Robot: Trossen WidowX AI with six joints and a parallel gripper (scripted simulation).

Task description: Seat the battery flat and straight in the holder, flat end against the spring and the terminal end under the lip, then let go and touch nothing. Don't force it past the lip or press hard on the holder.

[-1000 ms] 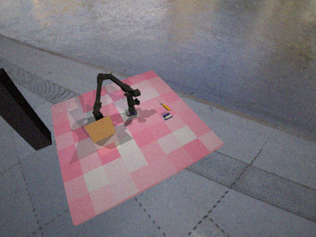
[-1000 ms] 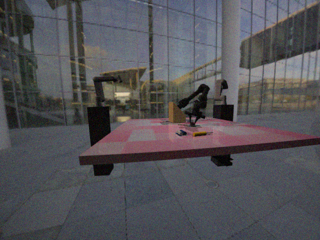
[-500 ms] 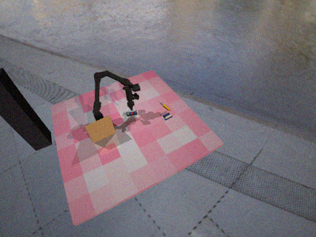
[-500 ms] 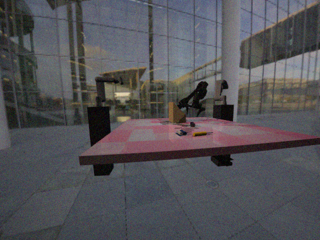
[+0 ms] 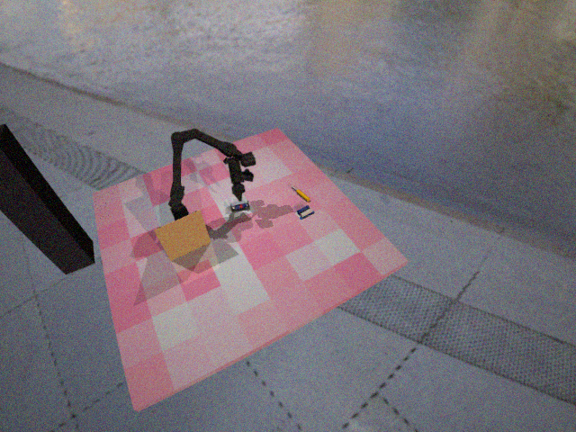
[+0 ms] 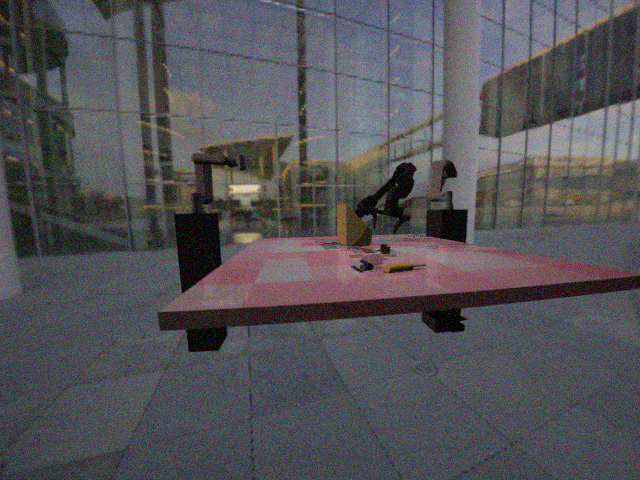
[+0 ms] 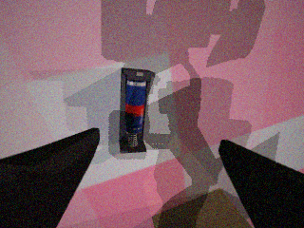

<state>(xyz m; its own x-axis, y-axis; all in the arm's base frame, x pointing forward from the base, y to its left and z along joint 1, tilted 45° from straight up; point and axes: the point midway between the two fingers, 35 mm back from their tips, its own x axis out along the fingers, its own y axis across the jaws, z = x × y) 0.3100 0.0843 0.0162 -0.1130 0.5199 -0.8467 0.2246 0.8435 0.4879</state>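
The dark holder (image 6: pixel 384 249) (image 7: pixel 138 73) stands on the table below my gripper. The blue battery (image 5: pixel 240 205) (image 7: pixel 135 106) with a red band lies lengthwise inside it and looks flat and straight. In the wrist view its lower end meets the spring (image 7: pixel 132 140). Its upper end is at the holder's lip end; how far it sits under the lip is too small to tell. My gripper (image 5: pixel 238 198) (image 6: pixel 386 229) (image 7: pixel 161 140) is wide open and empty, above the holder and touching neither it nor the battery.
A tan block (image 5: pixel 184 237) (image 6: pixel 351 227) stands near the arm's base. A yellow-handled tool (image 5: pixel 301 193) (image 6: pixel 399 268) and a small blue and white object (image 5: pixel 305 212) (image 6: pixel 362 265) lie beyond the holder. Two other arms (image 6: pixel 204 175) (image 6: pixel 439 178) stand on dark pedestals behind the table.
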